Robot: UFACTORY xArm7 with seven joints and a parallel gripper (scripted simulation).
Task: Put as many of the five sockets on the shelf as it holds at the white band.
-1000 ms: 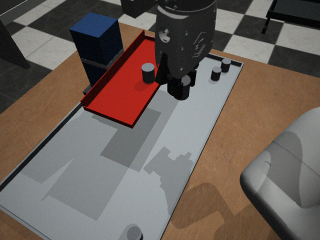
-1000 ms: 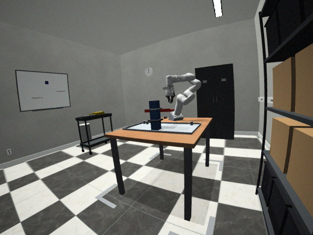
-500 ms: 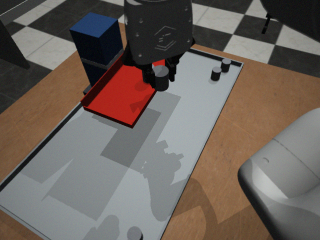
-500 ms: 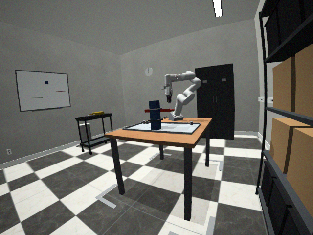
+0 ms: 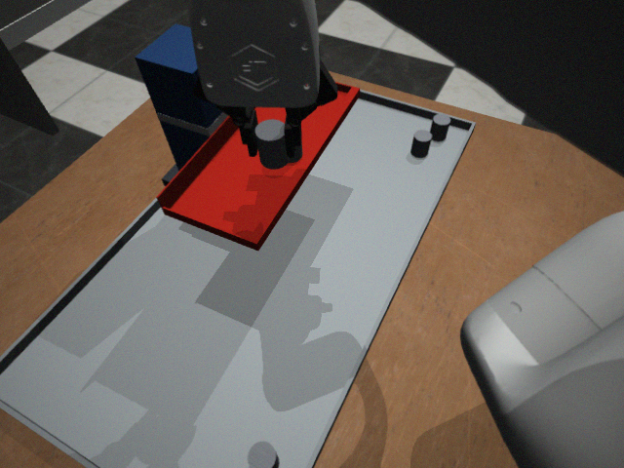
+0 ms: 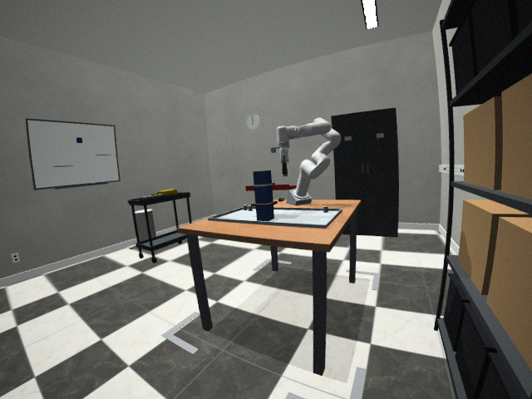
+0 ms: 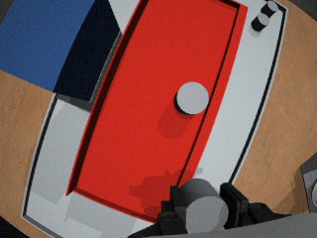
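Observation:
My gripper point(image 5: 272, 151) point(image 6: 283, 173) point(image 7: 199, 201) is shut on a grey socket point(image 5: 270, 135) point(image 7: 206, 213) and holds it a little above the red shelf point(image 5: 212, 201) point(image 6: 279, 187) point(image 7: 139, 126), over its near side. The shelf hangs on the blue post point(image 5: 169, 65) point(image 6: 262, 195) point(image 7: 50, 30), at the level of a pale band point(image 5: 186, 123). In the wrist view one socket point(image 7: 192, 98) stands on the shelf inside the rim; in the top view the gripper hides it. Two sockets point(image 5: 421, 143) point(image 5: 440, 126) point(image 7: 260, 22) stand at the mat's far right corner. One socket point(image 5: 262, 455) stands at the mat's near edge.
The grey mat point(image 5: 352, 226) point(image 6: 300, 218) point(image 7: 254, 93) lies on the wooden table point(image 5: 503, 201) point(image 6: 274, 236). A thick white arm link point(image 5: 554, 342) fills the right foreground. A cart, a cabinet and shelving stand away from the table.

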